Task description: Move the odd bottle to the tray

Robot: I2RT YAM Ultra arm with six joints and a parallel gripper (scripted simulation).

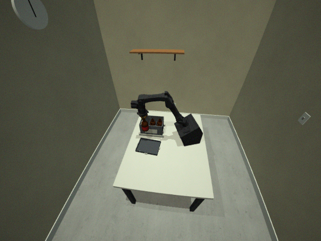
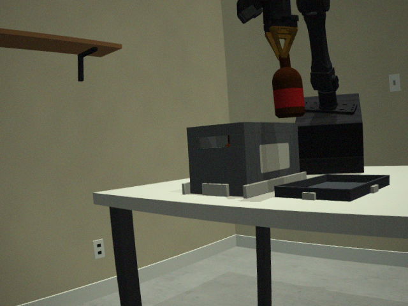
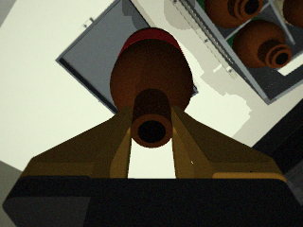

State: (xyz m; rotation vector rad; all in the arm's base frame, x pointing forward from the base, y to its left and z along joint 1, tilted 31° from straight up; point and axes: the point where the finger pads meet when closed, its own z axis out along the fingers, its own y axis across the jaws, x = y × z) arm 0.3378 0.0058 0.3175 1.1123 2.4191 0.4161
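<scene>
Your claw (image 1: 143,118) (image 2: 282,56) (image 3: 151,113) is closed to a narrow gap on the neck of a bottle (image 1: 144,125) (image 2: 288,88) (image 3: 151,71), which hangs above and beside the crate (image 1: 151,132) (image 2: 217,164) (image 3: 251,87). Picking and lifting look done; carrying it to the tray (image 1: 148,146) (image 2: 313,191) (image 3: 90,59) beside the crate, standing it and backing off remain.
</scene>
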